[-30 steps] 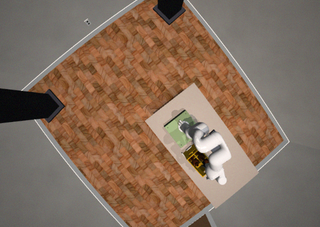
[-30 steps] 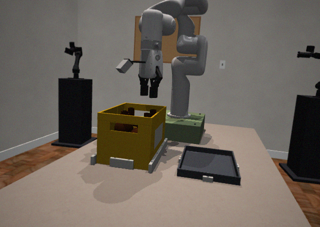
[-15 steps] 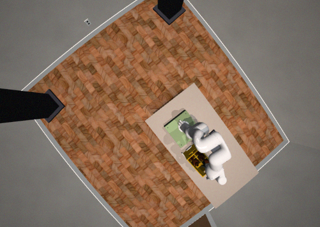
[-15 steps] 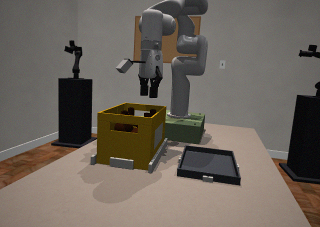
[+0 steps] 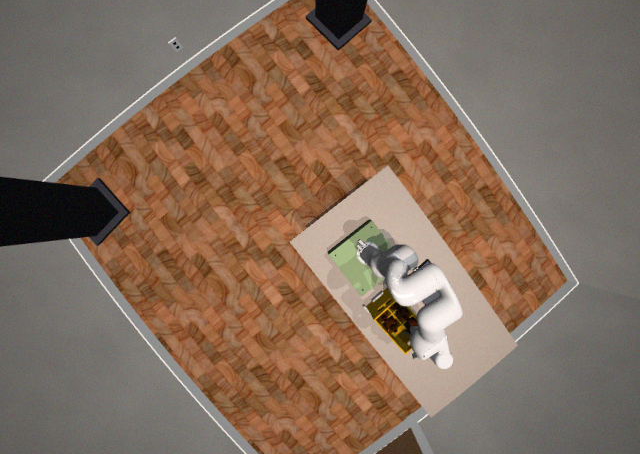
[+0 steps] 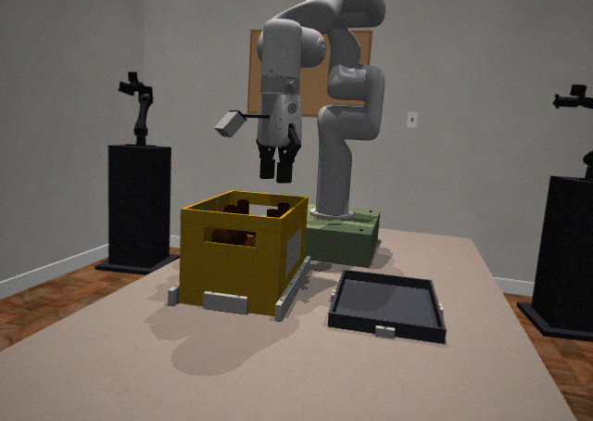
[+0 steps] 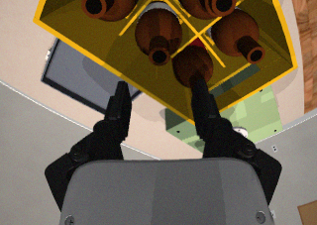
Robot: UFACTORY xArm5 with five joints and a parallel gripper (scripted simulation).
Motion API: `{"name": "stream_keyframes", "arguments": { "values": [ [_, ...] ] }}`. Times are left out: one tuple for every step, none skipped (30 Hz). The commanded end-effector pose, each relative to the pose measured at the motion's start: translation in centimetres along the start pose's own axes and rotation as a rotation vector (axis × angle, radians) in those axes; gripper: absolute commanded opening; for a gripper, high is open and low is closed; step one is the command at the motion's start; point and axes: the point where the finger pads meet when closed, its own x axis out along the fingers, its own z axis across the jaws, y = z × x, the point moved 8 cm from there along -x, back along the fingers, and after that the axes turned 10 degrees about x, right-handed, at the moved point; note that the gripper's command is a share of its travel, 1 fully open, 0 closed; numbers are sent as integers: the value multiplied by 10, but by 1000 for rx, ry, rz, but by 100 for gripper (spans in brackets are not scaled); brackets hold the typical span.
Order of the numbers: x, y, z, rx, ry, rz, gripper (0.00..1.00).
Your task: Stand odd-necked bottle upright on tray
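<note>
The yellow crate (image 5: 390, 336) (image 6: 230, 268) (image 7: 119, 74) stands level and holds brown bottles. In the wrist view their mouths point up: one bottle (image 7: 115, 7) at upper left, one (image 7: 158, 31) in the middle, one (image 7: 200, 4) at upper right, one (image 7: 237, 34) at right, and a nearer one (image 7: 192, 66) whose neck is hidden behind the right finger. No neck plainly differs in thickness from here. My gripper (image 6: 275, 171) (image 7: 160, 91) is open and empty above the crate. The dark tray (image 6: 354, 326) (image 7: 74, 76) lies flat with no bottle on it.
Grey stop blocks (image 6: 224, 302) sit around the crate's foot, and a small one (image 6: 384, 331) sits at the tray's front. The arm's green base (image 6: 340, 244) (image 5: 351, 271) stands behind the crate. The crate's walls rise around the bottles.
</note>
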Motion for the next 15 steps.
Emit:
{"name": "stream_keyframes", "arguments": {
  "values": [
    [1,1,-1,0,3,3,65],
    [2,1,-1,0,3,3,65],
    [3,1,-1,0,3,3,65],
    [3,1,-1,0,3,3,65],
    [3,1,-1,0,3,3,65],
    [4,1,-1,0,2,3,65],
    [5,1,-1,0,2,3,65],
    [6,1,-1,0,2,3,65],
    [8,1,-1,0,2,3,65],
    [9,1,-1,0,2,3,65],
    [10,1,-1,0,2,3,65],
    [11,1,-1,0,2,3,65],
    [13,1,-1,0,2,3,65],
    [14,1,-1,0,2,3,65],
    [15,1,-1,0,2,3,65]
  ]
}}
